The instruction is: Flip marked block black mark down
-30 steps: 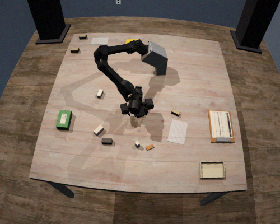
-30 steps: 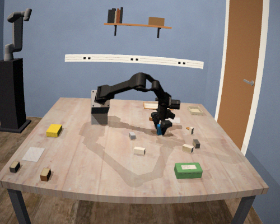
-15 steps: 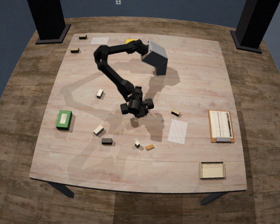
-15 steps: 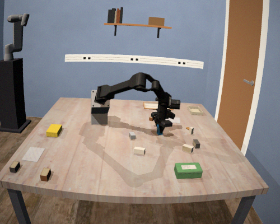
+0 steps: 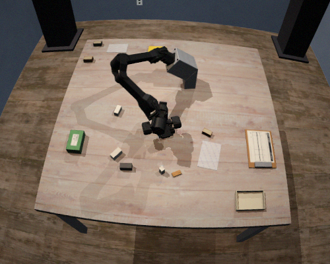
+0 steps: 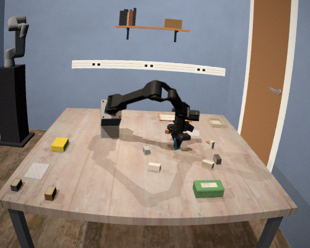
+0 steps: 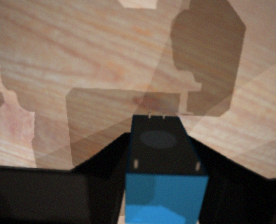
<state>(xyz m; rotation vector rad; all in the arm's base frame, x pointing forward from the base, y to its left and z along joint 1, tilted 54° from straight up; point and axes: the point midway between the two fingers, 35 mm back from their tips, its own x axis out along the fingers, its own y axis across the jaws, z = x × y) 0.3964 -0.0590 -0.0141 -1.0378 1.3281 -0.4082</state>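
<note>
The marked block is blue, and the face turned toward the wrist camera is black with a dark oval mark. In the wrist view it stands between my two dark fingers, which press its left and right sides. My gripper is shut on it, low over the table near the middle. In the exterior view the blue block shows just under the gripper, at or very near the table top. In the top view the gripper hides the block.
Small blocks lie nearby: a tan one, an orange one, a white cube, a dark one. A white sheet, a clipboard, a tray and a green box lie further off. The arm's base stands behind.
</note>
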